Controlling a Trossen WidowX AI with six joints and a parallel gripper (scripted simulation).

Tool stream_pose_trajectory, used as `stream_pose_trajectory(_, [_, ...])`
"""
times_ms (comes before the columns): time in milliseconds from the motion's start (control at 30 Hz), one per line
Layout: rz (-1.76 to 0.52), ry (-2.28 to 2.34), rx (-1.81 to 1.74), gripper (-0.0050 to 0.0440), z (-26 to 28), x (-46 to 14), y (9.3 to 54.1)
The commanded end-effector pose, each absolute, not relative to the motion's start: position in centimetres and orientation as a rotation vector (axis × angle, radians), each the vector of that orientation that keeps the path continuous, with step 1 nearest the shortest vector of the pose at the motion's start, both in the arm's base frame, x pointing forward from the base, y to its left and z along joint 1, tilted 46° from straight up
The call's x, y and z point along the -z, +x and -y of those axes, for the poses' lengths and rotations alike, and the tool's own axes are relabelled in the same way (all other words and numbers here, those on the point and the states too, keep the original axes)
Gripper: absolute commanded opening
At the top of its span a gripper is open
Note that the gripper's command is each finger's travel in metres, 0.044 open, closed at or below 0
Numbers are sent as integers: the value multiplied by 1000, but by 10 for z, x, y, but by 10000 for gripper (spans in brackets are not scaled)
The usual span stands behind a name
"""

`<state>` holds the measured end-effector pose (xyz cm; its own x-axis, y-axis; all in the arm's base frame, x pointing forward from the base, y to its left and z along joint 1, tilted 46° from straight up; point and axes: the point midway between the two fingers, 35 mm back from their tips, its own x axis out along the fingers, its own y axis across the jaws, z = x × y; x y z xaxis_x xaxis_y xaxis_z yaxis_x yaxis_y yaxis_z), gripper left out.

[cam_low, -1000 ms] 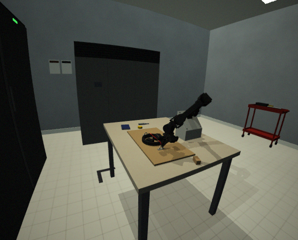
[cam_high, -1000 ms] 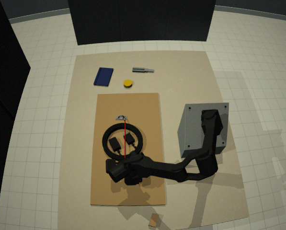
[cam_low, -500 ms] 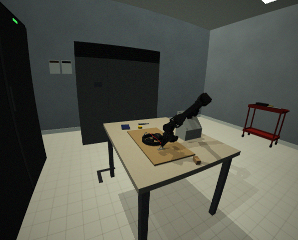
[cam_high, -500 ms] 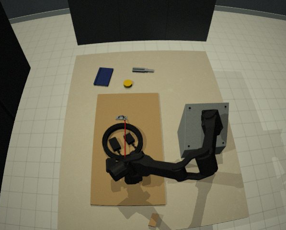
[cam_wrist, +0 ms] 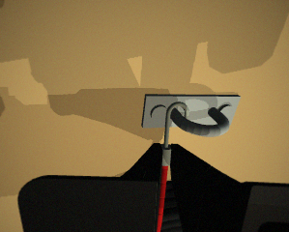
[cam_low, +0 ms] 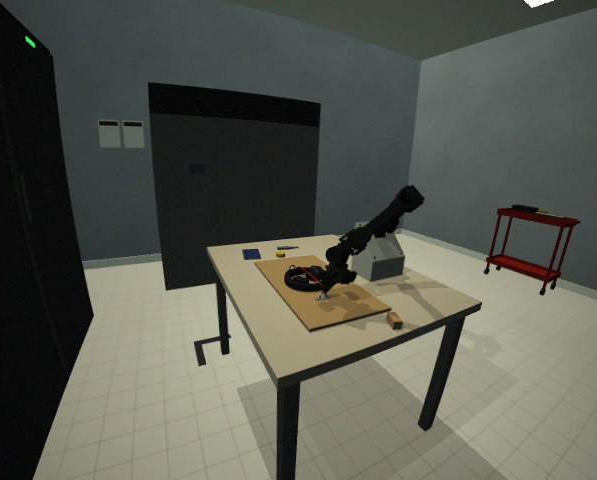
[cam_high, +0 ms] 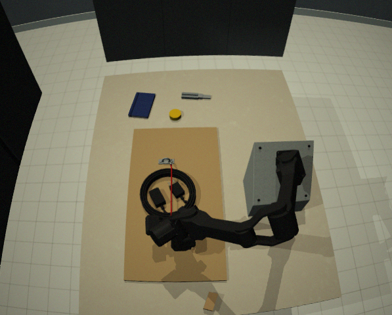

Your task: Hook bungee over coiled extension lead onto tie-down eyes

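Observation:
The black coiled extension lead (cam_high: 168,195) lies on the brown board (cam_high: 175,203), with its two plugs inside the ring. The red bungee (cam_high: 171,189) runs straight across the coil from the far tie-down eye (cam_high: 166,160) towards me. My gripper (cam_high: 171,219) is at the coil's near rim, shut on the bungee's near end (cam_wrist: 163,188). In the wrist view the steel hook (cam_wrist: 172,116) curls over the arch of the near eye (cam_wrist: 191,112), just ahead of my fingers. From the side, the gripper (cam_low: 325,288) is low over this eye (cam_low: 322,297).
A blue notebook (cam_high: 141,105), a yellow disc (cam_high: 175,113) and a grey tool (cam_high: 195,96) lie on the table beyond the board. A small wooden block (cam_high: 211,300) sits near the table's front edge. The grey arm base (cam_high: 277,176) stands to the right of the board.

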<state>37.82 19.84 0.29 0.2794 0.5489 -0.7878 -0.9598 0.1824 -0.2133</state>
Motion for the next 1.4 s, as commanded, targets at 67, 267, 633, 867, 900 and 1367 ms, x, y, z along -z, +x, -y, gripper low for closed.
stream_pose_trajectory(67, [-542, -798, -1187, -50, -213, -24, 383])
stream_pose_trajectory(267, [-605, -801, -1160, -50, -199, -12, 382])
stream_pose_trajectory(633, [-605, -801, -1160, 150, -199, -12, 382])
stream_pose_trajectory(867, [-579, -807, -1140, 150, -193, -21, 389])
stream_pose_trajectory(900, [-581, -809, -1124, 150, -184, -23, 391])
stream_pose_trajectory(1367, [-556, -756, -1142, 150, -97, -100, 404])
